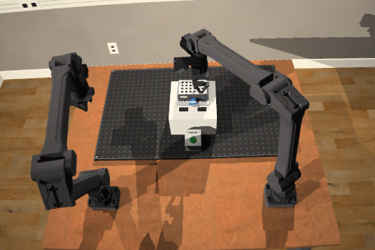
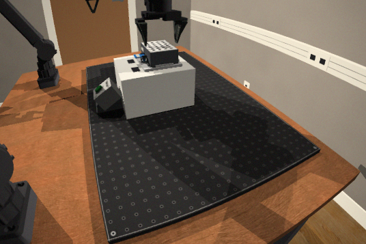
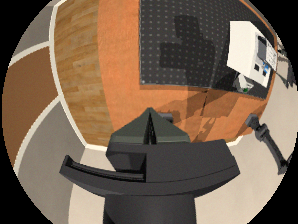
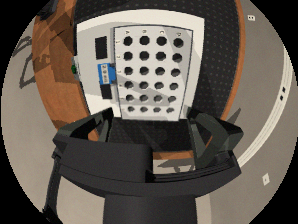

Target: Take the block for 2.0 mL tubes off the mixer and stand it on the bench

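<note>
The block [image 1: 182, 89] [image 2: 163, 57] [image 4: 153, 48], with a white holed top and dark sides, sits level on the plate of the white mixer [image 1: 192, 125] [image 2: 160, 89] [image 3: 241, 47]. The blue lever [image 1: 192, 101] [image 2: 138, 56] [image 4: 104, 74] is at the block's front. My right gripper [image 2: 161, 42] [image 4: 150, 111] is open and empty, pointing down just above the block's top, near one side edge. One finger is toward the front, the other toward the back. My left gripper [image 2: 93, 11] [image 3: 150, 111] is shut and empty, high and well to the left of the mixer.
A small grey box with a green button [image 1: 192, 140] [image 2: 98, 88] stands directly in front of the mixer. Both stand on the black perforated mat [image 1: 122, 91] [image 2: 153, 160], which lies on the wooden table [image 1: 227, 220]. The right arm reaches over the mat's right part.
</note>
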Controlling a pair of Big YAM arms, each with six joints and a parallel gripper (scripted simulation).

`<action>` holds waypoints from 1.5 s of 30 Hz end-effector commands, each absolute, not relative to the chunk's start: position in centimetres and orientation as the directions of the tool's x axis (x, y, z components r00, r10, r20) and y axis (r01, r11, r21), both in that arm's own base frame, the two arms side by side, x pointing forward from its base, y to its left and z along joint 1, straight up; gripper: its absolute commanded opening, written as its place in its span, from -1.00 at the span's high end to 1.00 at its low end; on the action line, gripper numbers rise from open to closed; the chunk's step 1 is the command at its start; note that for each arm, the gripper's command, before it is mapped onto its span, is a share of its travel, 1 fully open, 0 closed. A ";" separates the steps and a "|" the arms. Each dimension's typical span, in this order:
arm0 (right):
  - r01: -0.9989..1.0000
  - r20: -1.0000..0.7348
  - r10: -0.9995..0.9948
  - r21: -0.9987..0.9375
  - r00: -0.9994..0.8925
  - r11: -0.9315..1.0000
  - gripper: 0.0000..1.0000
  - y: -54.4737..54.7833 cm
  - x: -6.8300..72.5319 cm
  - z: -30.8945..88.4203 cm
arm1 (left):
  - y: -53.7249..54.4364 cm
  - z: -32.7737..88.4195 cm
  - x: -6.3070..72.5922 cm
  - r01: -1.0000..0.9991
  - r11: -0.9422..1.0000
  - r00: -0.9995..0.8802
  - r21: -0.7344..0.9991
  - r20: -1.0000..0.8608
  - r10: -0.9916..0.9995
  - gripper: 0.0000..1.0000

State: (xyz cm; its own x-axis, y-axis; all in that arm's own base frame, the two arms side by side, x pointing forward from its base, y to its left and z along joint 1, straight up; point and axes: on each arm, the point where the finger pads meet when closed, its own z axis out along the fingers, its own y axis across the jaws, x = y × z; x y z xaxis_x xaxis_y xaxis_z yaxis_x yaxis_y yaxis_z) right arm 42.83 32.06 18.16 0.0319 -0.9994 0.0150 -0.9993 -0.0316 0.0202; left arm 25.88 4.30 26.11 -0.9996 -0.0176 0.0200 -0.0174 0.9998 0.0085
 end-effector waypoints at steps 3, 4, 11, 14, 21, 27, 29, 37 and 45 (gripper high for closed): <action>-0.997 -0.042 -0.997 -0.056 0.059 -0.057 -1.00 34.2 44.4 21.2 | 4.8 26.1 26.1 -0.029 1.000 -0.999 0.011 0.020 -0.029 1.00; -0.997 -0.036 -0.998 -0.049 0.059 -0.058 -1.00 34.2 44.3 20.8 | 4.8 26.1 26.1 -0.029 1.000 -0.999 0.011 0.020 -0.029 1.00; -0.999 0.001 -0.999 0.006 0.037 -0.037 -1.00 32.3 43.8 19.2 | 4.8 26.1 26.1 -0.028 1.000 -0.999 0.011 0.020 -0.028 1.00; -1.000 -0.003 -1.000 0.001 0.029 -0.029 -1.00 31.9 43.9 19.3 | 4.8 26.1 26.1 -0.028 1.000 -0.999 0.011 0.020 -0.028 1.00; -0.999 -0.015 -0.999 -0.017 0.050 -0.050 -1.00 32.7 43.0 19.8 | 4.8 26.1 26.1 -0.027 1.000 -0.999 0.011 0.020 -0.027 1.00; -0.998 -0.033 -0.998 -0.043 0.055 -0.054 -1.00 33.2 43.2 20.9 | 4.8 26.1 26.1 -0.026 1.000 -0.999 0.011 0.020 -0.026 1.00; -0.997 -0.036 -0.998 -0.048 0.056 -0.054 -1.00 33.4 43.4 21.2 | 4.8 26.1 26.1 -0.026 1.000 -0.999 0.011 0.020 -0.026 1.00; -0.999 -0.022 -0.999 -0.027 0.034 -0.034 -1.00 32.7 44.3 20.8 | 4.8 26.1 26.0 -0.025 1.000 -0.999 0.011 0.020 -0.025 1.00; -0.999 -0.020 -0.999 -0.024 0.045 -0.045 -1.00 33.4 44.1 20.5 | 4.8 26.1 26.0 -0.024 1.000 -1.000 0.010 0.019 -0.024 1.00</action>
State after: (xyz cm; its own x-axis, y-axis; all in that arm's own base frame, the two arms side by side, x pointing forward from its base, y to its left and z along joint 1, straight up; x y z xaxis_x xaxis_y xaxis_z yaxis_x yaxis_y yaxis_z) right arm 42.91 32.07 18.10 0.0311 -0.9994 0.0130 -0.9994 -0.0309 0.0174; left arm 25.88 4.30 26.11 -0.9996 -0.0176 0.0200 -0.0174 0.9998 0.0085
